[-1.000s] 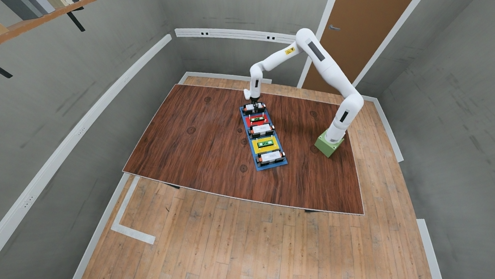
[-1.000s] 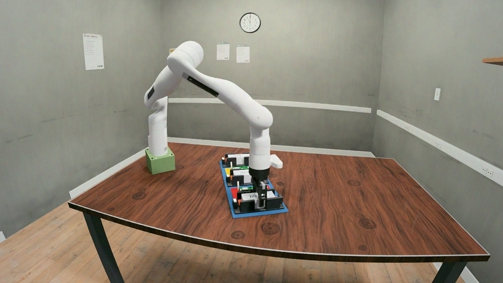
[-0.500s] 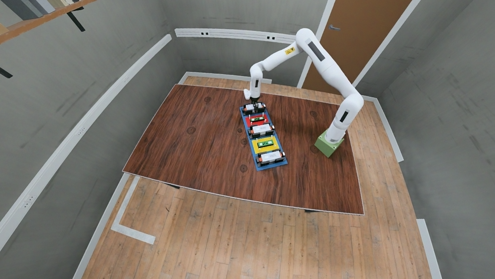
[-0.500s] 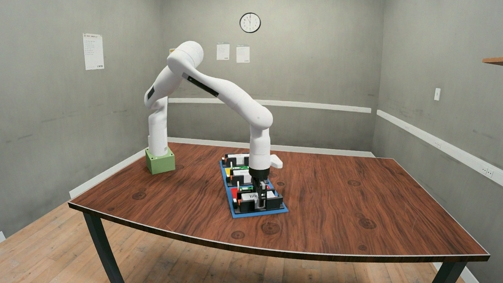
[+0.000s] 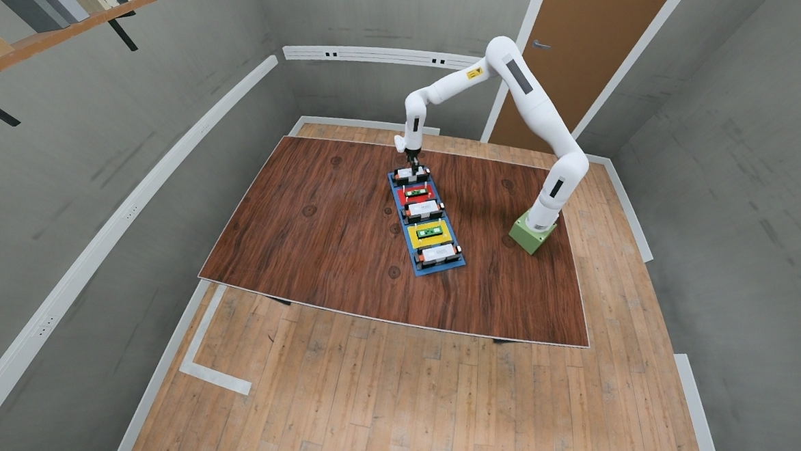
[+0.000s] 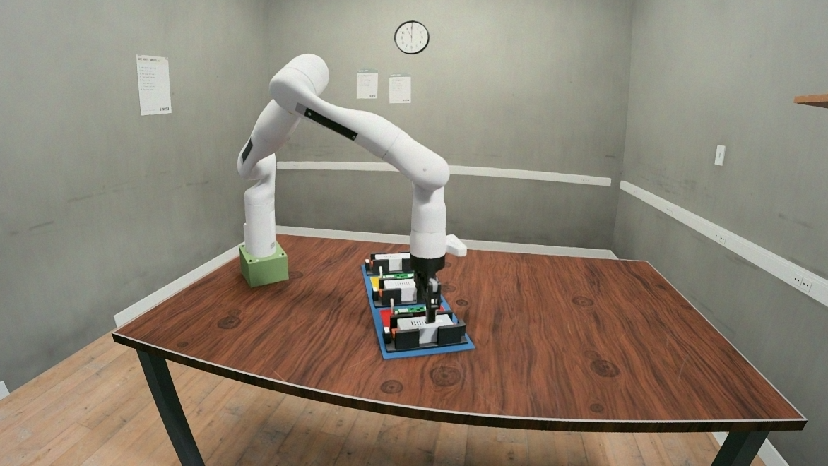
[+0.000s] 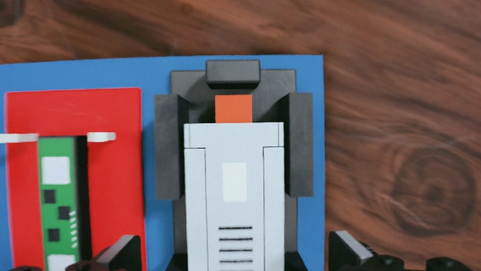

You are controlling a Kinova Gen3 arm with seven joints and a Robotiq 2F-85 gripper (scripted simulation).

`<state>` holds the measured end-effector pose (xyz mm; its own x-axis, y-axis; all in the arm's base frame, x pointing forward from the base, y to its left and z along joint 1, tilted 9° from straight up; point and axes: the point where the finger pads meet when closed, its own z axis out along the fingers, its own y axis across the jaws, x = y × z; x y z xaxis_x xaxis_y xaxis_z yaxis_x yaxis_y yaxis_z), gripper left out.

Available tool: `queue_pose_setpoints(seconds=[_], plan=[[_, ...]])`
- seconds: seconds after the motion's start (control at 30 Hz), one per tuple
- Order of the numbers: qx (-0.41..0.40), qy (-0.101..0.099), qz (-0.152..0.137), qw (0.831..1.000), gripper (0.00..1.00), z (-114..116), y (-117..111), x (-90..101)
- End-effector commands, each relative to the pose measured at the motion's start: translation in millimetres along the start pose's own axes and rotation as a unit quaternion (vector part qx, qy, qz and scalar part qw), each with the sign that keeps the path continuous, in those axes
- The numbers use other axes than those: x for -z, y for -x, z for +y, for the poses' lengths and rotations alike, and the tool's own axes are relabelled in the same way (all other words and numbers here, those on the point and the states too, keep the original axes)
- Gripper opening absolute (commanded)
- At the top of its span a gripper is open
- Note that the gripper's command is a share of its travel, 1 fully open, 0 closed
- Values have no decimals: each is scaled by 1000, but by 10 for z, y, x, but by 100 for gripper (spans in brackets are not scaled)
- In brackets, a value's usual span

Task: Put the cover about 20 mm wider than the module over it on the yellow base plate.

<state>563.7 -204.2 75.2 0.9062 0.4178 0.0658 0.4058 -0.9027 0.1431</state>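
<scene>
The claw is spread wide and pinching nothing, its two dark fingertips standing off either side of the pale grey cover in the wrist view, clear of its walls. That cover sits in its dark holder at the end of the blue board, with an orange block showing just past its far edge. Right beside it lies the red plate with a green module on it.

From above, the white arm reaches from its green pedestal across the wooden table and hangs over that end holder. Along the board, a second cover rests in the middle holder, then the yellow base plate with its own green module uncovered, then a third cover in the last holder. All three covers sit in their holders.

From the exterior view the claw points straight down above the nearest cover; whether its fingertips reach the cover's sides I cannot tell from there
</scene>
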Motion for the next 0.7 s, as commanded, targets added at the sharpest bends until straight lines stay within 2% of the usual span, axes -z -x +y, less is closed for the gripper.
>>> queue_pose_setpoints(seconds=[0.0,0.2,0.53,0.67], plan=[[0,1,1,1000,100,8,-6,132],[0,1,1,1000,100,8,-6,132],[0,1,1,1000,100,7,-5,672],[0,1,1,1000,100,7,-5,672]])
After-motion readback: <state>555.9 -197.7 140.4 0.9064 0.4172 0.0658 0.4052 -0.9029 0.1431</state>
